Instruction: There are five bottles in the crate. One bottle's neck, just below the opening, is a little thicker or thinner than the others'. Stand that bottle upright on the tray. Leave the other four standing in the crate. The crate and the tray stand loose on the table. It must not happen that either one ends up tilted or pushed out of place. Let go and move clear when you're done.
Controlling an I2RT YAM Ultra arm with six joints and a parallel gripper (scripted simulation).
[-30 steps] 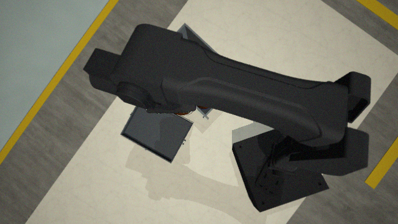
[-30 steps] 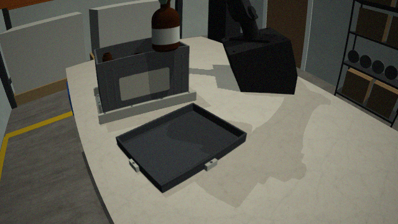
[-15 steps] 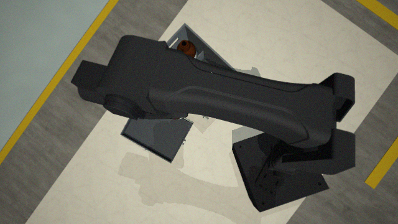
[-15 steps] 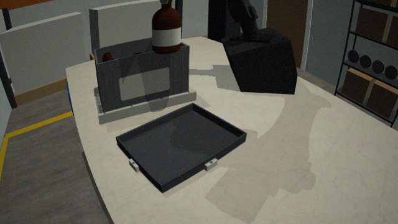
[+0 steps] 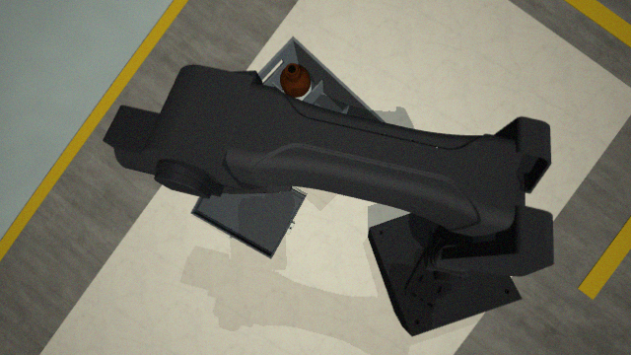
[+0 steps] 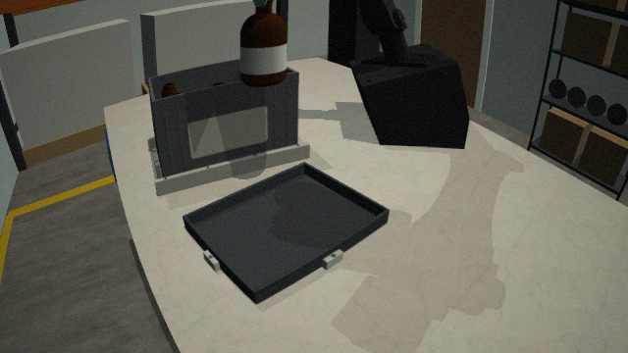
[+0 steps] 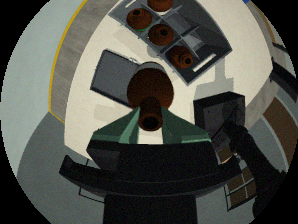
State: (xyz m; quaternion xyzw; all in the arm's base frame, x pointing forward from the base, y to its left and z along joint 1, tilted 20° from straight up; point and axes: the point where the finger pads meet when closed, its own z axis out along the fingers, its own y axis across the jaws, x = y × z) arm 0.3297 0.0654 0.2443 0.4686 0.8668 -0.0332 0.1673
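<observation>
Bottle point(image 6: 264, 49) point(image 7: 150, 90) in transit, we judge: our pincer point(image 7: 150, 110) grips its neck, holding it upright, raised above the bench point(image 6: 442, 294) and apart from the tray point(image 5: 246, 222) point(image 6: 294, 216) point(image 7: 112, 77). Next we should carry it over the tray, clear of the crate point(image 5: 340, 81) point(image 6: 169, 132) point(image 7: 227, 52), then lower it gently. Our arm point(image 5: 345, 153) stretches above both, fingers pinching from one side.

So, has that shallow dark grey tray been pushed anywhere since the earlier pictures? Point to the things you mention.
No, the shallow dark grey tray point(image 5: 222, 224) point(image 6: 231, 235) point(image 7: 112, 75) lies where it did, judged against the arm's black base point(image 5: 503, 293) point(image 6: 442, 123) point(image 7: 204, 111).
</observation>
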